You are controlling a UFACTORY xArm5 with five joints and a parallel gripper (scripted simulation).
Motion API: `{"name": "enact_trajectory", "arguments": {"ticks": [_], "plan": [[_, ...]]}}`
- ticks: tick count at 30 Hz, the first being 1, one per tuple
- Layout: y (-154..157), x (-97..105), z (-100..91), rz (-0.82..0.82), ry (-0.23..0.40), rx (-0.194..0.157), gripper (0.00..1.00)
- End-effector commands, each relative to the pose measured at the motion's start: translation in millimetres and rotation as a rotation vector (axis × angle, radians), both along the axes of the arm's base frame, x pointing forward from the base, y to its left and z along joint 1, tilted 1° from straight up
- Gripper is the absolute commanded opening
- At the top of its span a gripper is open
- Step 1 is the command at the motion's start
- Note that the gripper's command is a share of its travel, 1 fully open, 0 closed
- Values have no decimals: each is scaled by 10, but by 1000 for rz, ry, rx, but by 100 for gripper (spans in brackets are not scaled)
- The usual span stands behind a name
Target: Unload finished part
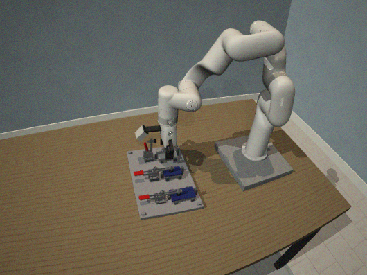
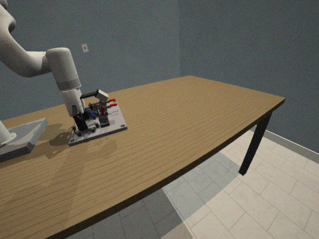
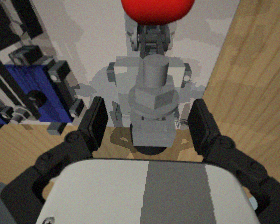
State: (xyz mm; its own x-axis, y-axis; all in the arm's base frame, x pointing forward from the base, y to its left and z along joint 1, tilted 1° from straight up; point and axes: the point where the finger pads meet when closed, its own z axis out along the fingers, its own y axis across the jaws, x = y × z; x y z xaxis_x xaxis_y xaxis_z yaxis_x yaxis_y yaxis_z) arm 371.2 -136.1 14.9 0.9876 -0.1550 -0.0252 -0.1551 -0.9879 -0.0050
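Observation:
My gripper (image 1: 169, 154) (image 2: 80, 126) (image 3: 147, 108) is open, low over the back nest, one finger on each side. The grey finished part (image 1: 161, 155) (image 3: 123, 80) sits there between the fingers' sides. It is mostly hidden under the raised clamp arm (image 3: 155, 100), and its slot cannot be made out. That nest's red clamp handle (image 1: 145, 146) (image 2: 102, 110) (image 3: 157, 9) stands up, so the clamp is open. A blue blank (image 1: 174, 173) (image 3: 42, 92) lies in the middle nest and another blue blank (image 1: 183, 195) in the front nest. Their clamp arms lie over them, red handles down.
The fixture plate (image 1: 138, 208) (image 2: 121, 119) rests on the wooden table (image 1: 86, 237) (image 2: 180, 119). The middle clamp's handle (image 1: 138, 173) and the front clamp's handle (image 1: 144, 197) point away from the robot's base slab (image 1: 242, 182) (image 2: 30, 143).

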Motion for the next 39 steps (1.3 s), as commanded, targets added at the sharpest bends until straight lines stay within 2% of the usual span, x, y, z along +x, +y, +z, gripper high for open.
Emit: {"name": "enact_trajectory", "arguments": {"ticks": [1, 11, 31, 32, 39], "plan": [[-4, 11, -31, 0, -3, -1, 100], [-3, 10, -102, 0, -3, -1, 100], [-3, 9, -109, 0, -3, -1, 100], [-3, 9, -109, 0, -3, -1, 0], [-3, 9, -109, 0, -3, -1, 0]]}}
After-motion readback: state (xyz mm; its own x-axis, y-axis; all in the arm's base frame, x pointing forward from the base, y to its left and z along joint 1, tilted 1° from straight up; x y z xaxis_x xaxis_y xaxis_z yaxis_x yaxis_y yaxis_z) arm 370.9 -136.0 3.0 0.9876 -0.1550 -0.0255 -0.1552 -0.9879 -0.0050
